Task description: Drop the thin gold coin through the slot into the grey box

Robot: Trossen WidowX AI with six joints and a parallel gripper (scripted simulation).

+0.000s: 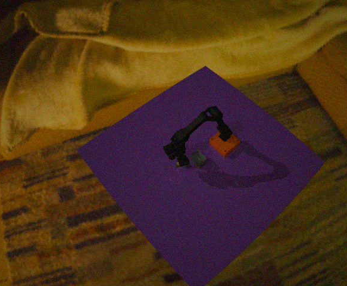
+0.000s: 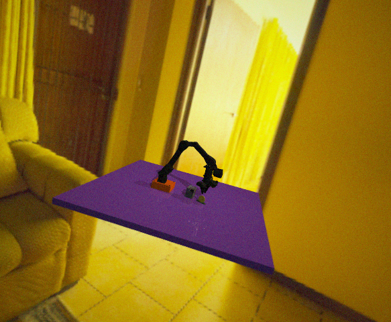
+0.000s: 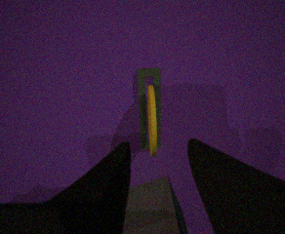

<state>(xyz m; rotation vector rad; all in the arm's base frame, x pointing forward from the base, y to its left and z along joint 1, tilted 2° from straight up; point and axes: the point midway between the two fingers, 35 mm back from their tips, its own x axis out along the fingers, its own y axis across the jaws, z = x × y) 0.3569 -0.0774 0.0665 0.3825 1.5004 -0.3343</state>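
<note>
The end effector (image 3: 154,156) is partly parted and grasps nothing; its two dark fingers flank a gap aimed at the coin (image 3: 152,119). The coin stands on edge in its green holder (image 3: 143,112), just ahead of the fingertips and still outside the gap, its thin edge running in line with that gap. The wrist view shows this alignment. The exterior view alone shows the grey box (image 2: 190,191) just beside the holder, toward the orange base (image 2: 163,184), on the purple worktop (image 2: 222,229).
</note>
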